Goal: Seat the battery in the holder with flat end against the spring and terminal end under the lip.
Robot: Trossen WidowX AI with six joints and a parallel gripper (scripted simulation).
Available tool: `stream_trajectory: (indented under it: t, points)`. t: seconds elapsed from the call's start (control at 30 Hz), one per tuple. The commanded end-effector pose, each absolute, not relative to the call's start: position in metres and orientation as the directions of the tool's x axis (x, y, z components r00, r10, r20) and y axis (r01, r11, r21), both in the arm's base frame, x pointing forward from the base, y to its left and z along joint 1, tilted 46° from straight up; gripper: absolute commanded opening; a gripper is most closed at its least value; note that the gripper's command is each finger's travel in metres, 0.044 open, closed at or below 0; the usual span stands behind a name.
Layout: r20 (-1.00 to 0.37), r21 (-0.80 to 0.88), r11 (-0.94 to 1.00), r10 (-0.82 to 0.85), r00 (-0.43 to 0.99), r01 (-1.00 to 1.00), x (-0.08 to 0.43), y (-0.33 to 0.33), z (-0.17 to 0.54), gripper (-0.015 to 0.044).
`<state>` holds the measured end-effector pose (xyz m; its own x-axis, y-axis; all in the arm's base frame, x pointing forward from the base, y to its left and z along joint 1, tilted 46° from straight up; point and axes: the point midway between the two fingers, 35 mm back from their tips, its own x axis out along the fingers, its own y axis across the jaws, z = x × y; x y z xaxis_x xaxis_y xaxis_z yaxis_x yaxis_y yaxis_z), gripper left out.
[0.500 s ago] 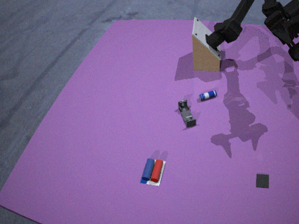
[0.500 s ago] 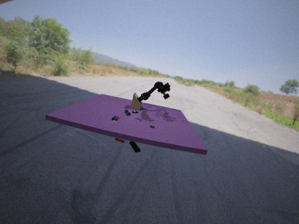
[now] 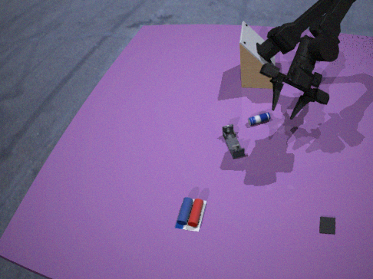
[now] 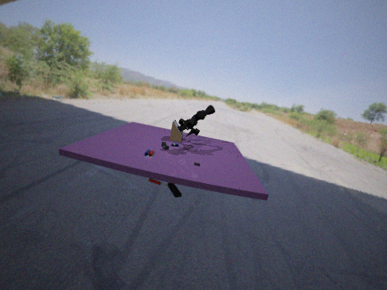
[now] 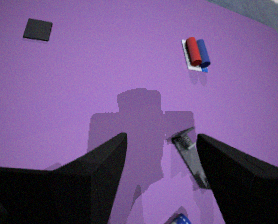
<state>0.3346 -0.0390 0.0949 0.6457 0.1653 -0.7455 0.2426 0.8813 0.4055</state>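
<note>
Top view: my end effector point(image 3: 285, 109) hangs part open with nothing in it, just right of the battery point(image 3: 259, 119). That battery lies on the purple tabletop point(image 3: 115, 152), beside the empty holder point(image 3: 232, 141). I reckon the risk is a fingertip clipping the round battery on the way down, so it rolls into the holder.

A blue cylinder point(image 3: 184, 211) and a red cylinder point(image 3: 196, 212) are lying side by side, touching, on a small white card point(image 3: 200, 219). A flat black square point(image 3: 327, 225) is sitting well apart. A tan wedge with a white sloped face point(image 3: 250, 58) is standing on the purple mat point(image 3: 115, 152).
</note>
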Motion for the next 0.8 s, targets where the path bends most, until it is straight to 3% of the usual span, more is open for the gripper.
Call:
stream_trajectory:
  t: [0.0,0.13,0.3,0.77]
  points:
    - [-0.84,0.505,0.741,0.305,0.448,0.442,0.309,-0.04,0.045,0.024]
    - [-0.834,0.506,0.514,0.495,0.243,0.693,0.272,-0.033,0.005,0.024]
    - [-0.704,0.355,0.218,0.702,0.107,0.909,0.236,-0.021,-0.017,0.024]
    - [-0.698,0.346,0.207,0.708,0.104,0.915,0.237,-0.015,-0.024,0.024]
